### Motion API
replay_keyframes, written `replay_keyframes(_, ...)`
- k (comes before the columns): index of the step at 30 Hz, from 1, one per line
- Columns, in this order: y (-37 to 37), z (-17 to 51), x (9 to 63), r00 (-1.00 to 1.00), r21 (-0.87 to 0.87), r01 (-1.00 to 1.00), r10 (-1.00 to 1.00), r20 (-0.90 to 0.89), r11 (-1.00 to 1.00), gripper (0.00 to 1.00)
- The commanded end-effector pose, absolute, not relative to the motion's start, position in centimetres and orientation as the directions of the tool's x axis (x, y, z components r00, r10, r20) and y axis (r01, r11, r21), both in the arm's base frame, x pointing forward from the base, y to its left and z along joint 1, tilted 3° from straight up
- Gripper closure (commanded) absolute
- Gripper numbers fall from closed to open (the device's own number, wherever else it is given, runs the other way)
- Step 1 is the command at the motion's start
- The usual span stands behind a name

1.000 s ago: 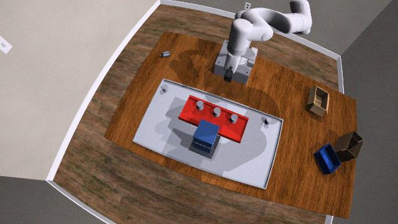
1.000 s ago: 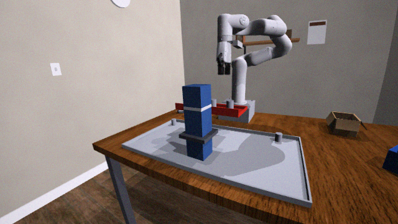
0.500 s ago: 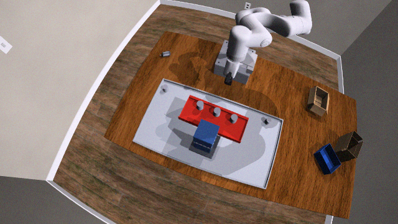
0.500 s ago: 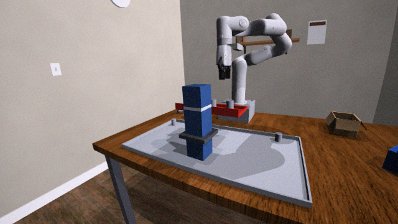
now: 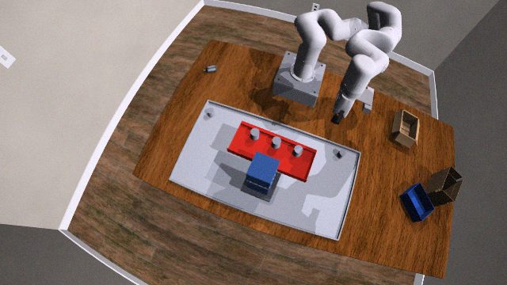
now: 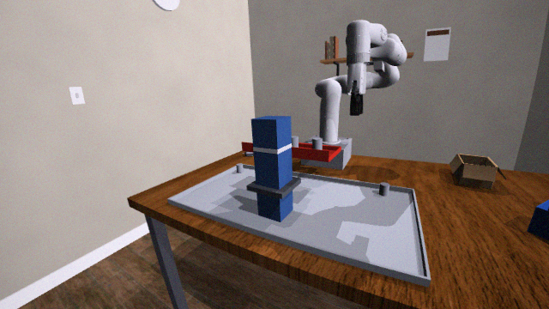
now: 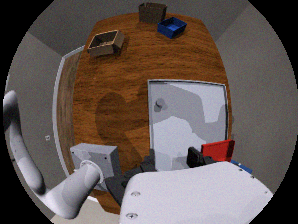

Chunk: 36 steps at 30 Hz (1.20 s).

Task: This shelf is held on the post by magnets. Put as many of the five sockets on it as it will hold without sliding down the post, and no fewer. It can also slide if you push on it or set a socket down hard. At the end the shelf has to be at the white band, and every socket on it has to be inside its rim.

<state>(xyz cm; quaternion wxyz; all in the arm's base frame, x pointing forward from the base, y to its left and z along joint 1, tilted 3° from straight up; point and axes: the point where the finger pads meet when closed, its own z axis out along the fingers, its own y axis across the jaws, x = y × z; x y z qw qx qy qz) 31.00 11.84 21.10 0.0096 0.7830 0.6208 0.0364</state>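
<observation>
The shelf (image 6: 318,153), red and rimmed, sits mid-frame at the white band (image 6: 272,150) with three sockets (image 5: 276,142) on it. Two more stand on the grey tray (image 5: 190,174). The pincer (image 6: 356,105) hangs partly open, empty, upper right of centre. Sockets look small, hard, probably slick; I'd pinch one across its sides and lower it gently.

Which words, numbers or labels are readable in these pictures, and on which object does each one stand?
None can be read.
Wall sheet: a dark bar on top, no letters visible.
Wall plate: blank.
Blue post: a plain white band, no text.
Cardboard box and blue bin: no markings show.
</observation>
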Motion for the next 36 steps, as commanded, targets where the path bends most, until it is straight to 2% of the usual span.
replay_keyframes(1, 17.7, 20.2, 30.5, 0.224, 0.066, 0.972, 0.974, 0.041, -0.226, 0.39)
replay_keyframes(9, 24.6, 18.1, 27.8, 0.221, 0.049, 0.974, 0.975, 0.034, -0.222, 0.39)
replay_keyframes(29, 24.5, 17.1, 28.3, 0.221, 0.049, 0.974, 0.975, 0.034, -0.222, 0.39)
replay_keyframes(36, 24.2, 12.9, 30.5, 0.221, 0.049, 0.974, 0.975, 0.034, -0.222, 0.39)
